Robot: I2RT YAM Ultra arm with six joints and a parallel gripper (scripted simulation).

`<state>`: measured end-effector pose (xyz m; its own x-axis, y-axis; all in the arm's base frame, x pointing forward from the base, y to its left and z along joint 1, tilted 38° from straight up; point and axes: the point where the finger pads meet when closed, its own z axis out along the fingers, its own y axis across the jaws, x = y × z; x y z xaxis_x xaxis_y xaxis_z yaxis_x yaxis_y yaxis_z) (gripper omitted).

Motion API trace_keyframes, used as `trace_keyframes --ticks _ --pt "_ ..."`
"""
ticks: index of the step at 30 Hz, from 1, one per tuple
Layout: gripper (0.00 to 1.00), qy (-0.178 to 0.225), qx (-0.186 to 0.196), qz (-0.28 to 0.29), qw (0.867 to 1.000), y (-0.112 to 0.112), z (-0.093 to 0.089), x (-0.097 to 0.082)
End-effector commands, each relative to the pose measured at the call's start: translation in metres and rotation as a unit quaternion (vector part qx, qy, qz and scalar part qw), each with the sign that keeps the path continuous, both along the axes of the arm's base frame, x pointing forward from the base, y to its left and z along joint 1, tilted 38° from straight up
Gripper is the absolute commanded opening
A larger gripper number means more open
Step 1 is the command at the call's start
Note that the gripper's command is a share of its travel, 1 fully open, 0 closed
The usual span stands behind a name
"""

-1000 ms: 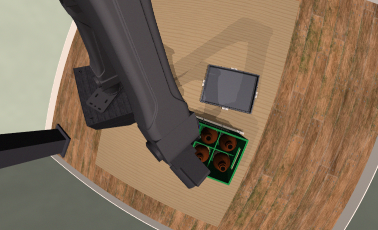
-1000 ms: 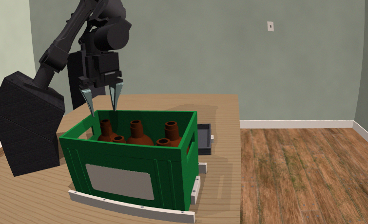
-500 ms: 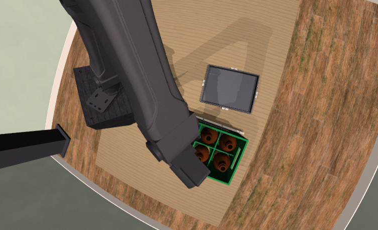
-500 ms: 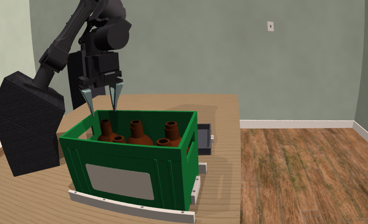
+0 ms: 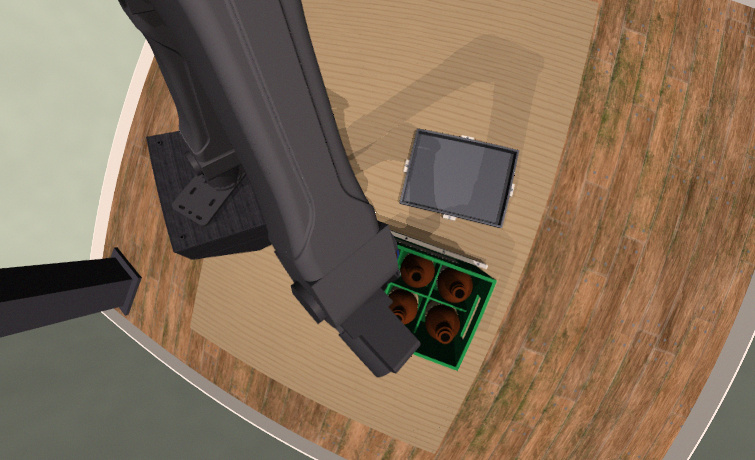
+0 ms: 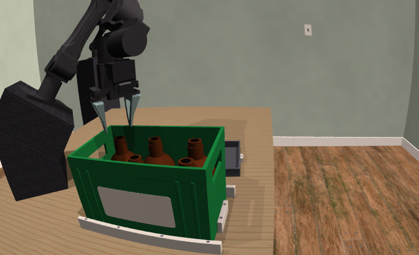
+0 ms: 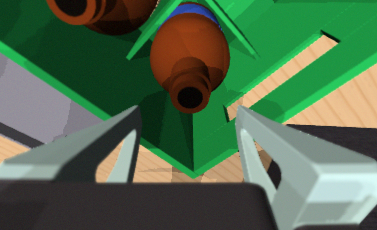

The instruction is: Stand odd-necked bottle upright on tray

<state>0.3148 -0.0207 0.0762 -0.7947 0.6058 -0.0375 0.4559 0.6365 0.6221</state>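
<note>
The green crate [image 5: 475, 325] [image 6: 141, 177] [image 7: 329, 75] holds several brown bottles standing upright. My gripper [image 6: 118, 129] [image 7: 188, 114] is open and empty above the crate's back left corner, as the exterior view shows it; the arm hides it in the top view. The back left bottle [image 6: 120, 147] [image 7: 190, 50], with a blue label, stands below the fingers, its mouth between the fingertips in the wrist view but not touched. Also in the crate are the back middle bottle [image 6: 155, 150] and the back right bottle [image 6: 195, 150]. I cannot tell which neck differs. The dark tray [image 5: 460, 188] [image 6: 232, 156] [image 7: 29, 90] holds no bottle.
White strips [image 6: 147, 234] [image 5: 480, 264] lie along the crate's base. Green dividers [image 5: 430, 297] separate the bottles inside. The crate's walls rise above the bottle mouths. The black robot base [image 5: 214, 228] [image 6: 30, 142] stands to the left of the crate.
</note>
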Motion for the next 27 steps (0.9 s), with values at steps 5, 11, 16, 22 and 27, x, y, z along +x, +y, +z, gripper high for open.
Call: trace_keyframes --ticks 5,11,16,22,27 --pt "0.61 0.006 -0.001 -0.005 1.000 -0.0023 -0.0046 0.0001" --pt "0.61 0.008 0.000 -0.005 1.000 -0.0031 -0.0061 -0.0008" --pt "0.61 0.008 0.000 -0.006 1.000 -0.0046 -0.0075 -0.0022" --pt "0.61 0.008 0.000 -0.006 1.000 -0.0049 -0.0078 -0.0025" --pt "0.61 0.008 0.000 -0.006 1.000 -0.0049 -0.0078 -0.0025"
